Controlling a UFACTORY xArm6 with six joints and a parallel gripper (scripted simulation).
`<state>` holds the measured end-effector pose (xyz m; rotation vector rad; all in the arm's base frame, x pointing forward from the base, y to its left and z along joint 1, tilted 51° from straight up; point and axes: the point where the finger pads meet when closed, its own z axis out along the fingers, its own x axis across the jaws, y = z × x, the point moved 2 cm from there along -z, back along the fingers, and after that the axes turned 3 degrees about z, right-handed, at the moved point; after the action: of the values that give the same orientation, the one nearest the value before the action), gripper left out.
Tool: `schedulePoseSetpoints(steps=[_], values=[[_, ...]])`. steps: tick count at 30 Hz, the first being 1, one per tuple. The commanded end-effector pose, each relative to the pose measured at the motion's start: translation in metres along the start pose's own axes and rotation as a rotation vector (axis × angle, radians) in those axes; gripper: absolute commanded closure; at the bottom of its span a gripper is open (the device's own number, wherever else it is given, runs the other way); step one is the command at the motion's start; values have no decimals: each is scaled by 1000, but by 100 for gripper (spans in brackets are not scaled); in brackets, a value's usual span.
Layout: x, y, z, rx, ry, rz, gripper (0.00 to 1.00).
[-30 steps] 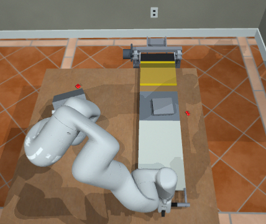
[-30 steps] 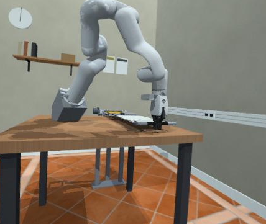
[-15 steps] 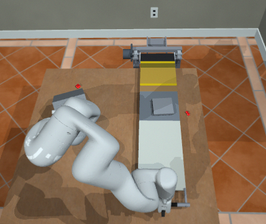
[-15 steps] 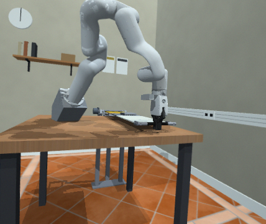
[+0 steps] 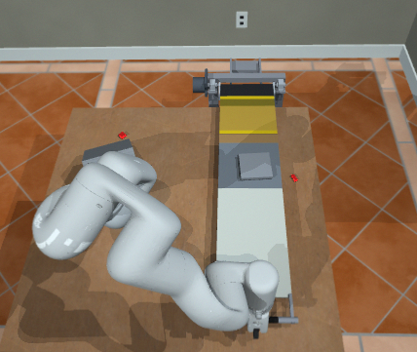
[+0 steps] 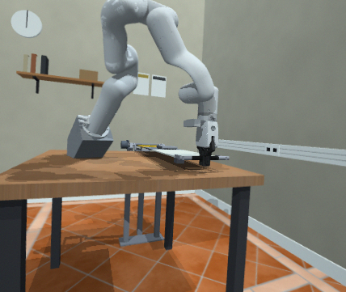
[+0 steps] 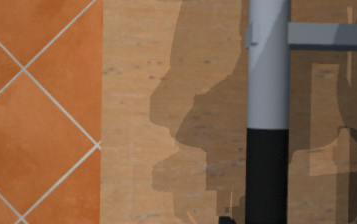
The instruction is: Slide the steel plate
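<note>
1. The gripper [image 6: 204, 160] is seen pinched on the dark grip of the tray handle [image 5: 282, 320], at the tray's near end.
2. The tray [image 5: 253, 229] is laid lengthwise on the surface [image 5: 169, 171], its far end joined to a grey hinge [image 5: 245, 79] at the surface's far edge.
3. The plate [image 5: 255, 165] is found flat on the tray's grey band [image 5: 227, 168], just short of the yellow band [image 5: 247, 118], which lies next to the hinge.
4. The pale part of the tray is seen between the grey band and the handle.
5. Two red markers are seen on the surface: one [image 5: 293, 177] just beside the tray by the plate, the other [image 5: 123, 135] well apart from the tray, near the arm base [image 5: 95, 153].
6. In the wrist view the handle bar [image 7: 268, 65] is shown grey above and black below, over the surface.
</note>
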<state>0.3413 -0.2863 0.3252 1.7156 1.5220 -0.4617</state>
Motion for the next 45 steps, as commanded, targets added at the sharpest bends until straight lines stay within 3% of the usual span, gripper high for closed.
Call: schedulePoseSetpoints(steps=[1, 22, 31, 39, 45], values=[[0, 1, -22, -3, -1, 1, 100], [9, 0, -118, -3, -1, 1, 100], [10, 0, -127, -3, -1, 1, 100], [7, 0, -106, -3, -1, 1, 100], [7, 0, -102, -3, -1, 1, 100]])
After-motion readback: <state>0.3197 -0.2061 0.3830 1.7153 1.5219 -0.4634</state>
